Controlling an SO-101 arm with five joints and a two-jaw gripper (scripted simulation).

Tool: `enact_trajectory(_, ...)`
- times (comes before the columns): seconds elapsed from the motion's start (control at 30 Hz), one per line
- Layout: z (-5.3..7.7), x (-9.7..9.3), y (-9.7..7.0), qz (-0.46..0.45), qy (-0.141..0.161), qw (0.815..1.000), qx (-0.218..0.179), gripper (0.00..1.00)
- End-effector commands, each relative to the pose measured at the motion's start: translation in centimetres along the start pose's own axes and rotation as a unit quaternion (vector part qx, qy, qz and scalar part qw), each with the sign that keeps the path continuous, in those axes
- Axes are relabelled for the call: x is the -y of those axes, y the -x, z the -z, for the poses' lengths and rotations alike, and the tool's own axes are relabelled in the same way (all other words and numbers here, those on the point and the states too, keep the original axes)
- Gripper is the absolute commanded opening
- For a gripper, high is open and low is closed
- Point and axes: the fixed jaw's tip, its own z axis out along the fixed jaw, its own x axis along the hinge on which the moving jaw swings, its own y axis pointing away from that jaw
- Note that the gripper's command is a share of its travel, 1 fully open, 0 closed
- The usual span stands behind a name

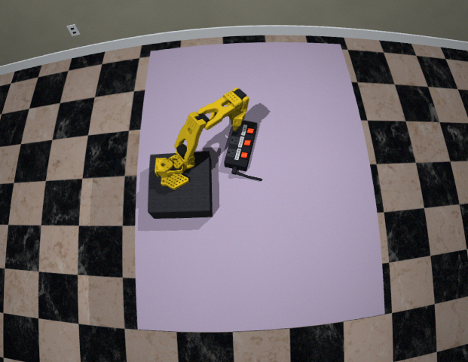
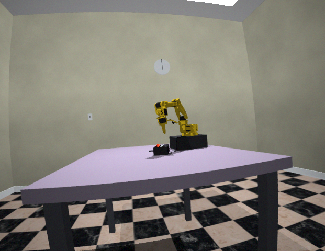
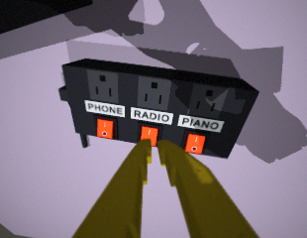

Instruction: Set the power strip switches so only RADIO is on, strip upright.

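Note:
The black power strip [image 1: 241,145] lies face up on the lilac table, just right of the arm's base, and shows in the exterior view [image 2: 160,149]. In the wrist view the strip [image 3: 158,111] has three red rocker switches: PHONE [image 3: 105,128], RADIO [image 3: 149,134] and PIANO [image 3: 194,142]. RADIO shows a bar mark; PHONE and PIANO show a circle mark. My gripper [image 3: 153,146] is shut and empty, its tips pointing at the RADIO switch. In the exterior view the gripper [image 2: 164,132] hangs well above the strip, apart from it.
The arm stands on a black base block [image 1: 181,185] left of the strip. The strip's short cord [image 1: 247,177] sticks out from its near end. The table edge is far from the strip on every side.

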Motion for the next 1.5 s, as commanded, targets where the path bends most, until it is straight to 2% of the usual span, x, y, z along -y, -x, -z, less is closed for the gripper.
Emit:
enact_trajectory(0.0, -0.1, -0.2, -0.1, 0.000, 0.003, 1.000, 0.005, 0.00)
enact_trajectory(0.43, -0.3, -0.2, -0.2, 0.002, 0.004, 1.000, 0.007, 0.00)
enact_trajectory(1.1, -2.4, -0.4, -1.7, 0.030, 0.015, 0.999, 0.027, 0.00)
enact_trajectory(1.47, -2.5, -0.4, -1.8, 0.032, 0.015, 0.999, 0.029, 0.00)
